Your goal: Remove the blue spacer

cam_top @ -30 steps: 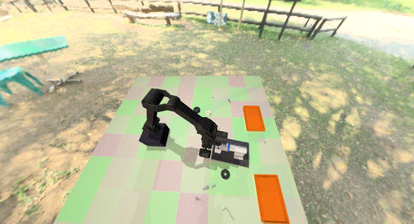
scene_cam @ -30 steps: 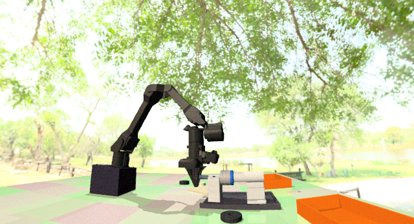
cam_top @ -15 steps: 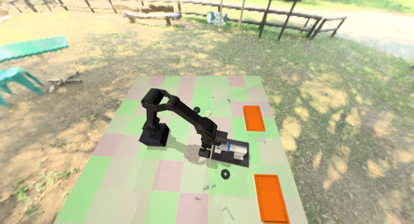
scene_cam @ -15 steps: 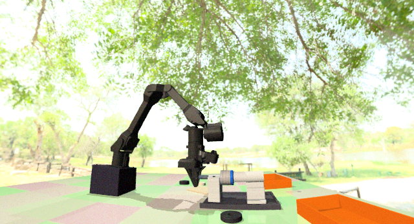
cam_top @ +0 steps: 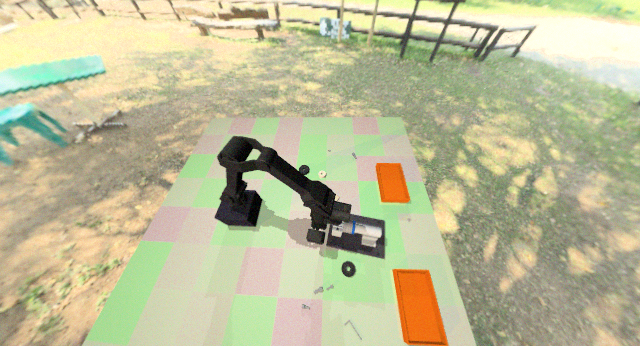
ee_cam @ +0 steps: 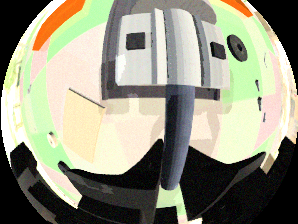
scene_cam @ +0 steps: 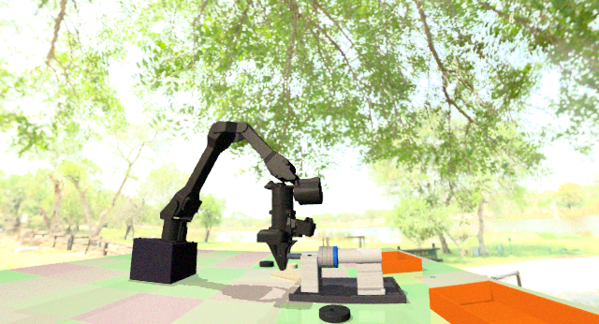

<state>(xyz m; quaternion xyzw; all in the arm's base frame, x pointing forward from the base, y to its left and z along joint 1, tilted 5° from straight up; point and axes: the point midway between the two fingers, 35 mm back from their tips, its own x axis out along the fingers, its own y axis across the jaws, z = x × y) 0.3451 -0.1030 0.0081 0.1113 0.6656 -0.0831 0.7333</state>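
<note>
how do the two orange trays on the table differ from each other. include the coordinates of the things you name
In the top view, the near tray (cam_top: 420,307) (scene_cam: 515,305) looks larger than the far tray (cam_top: 393,183) (scene_cam: 402,262). The near tray lies past the black ring beside the housing's base, while the far tray sits on the opposite side of that base. Both are orange, rectangular and low-walled.

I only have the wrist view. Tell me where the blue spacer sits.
Observer: Up off the table, against the big housing block; the exterior view shows the blue spacer at that end of the pale spacers.

Operator: Understood. I see the shaft between the fingers. Describe how the gripper is angled.

Observer: From the exterior, it points nearly straight down, with its fingertips reaching a little below the shaft.
</note>
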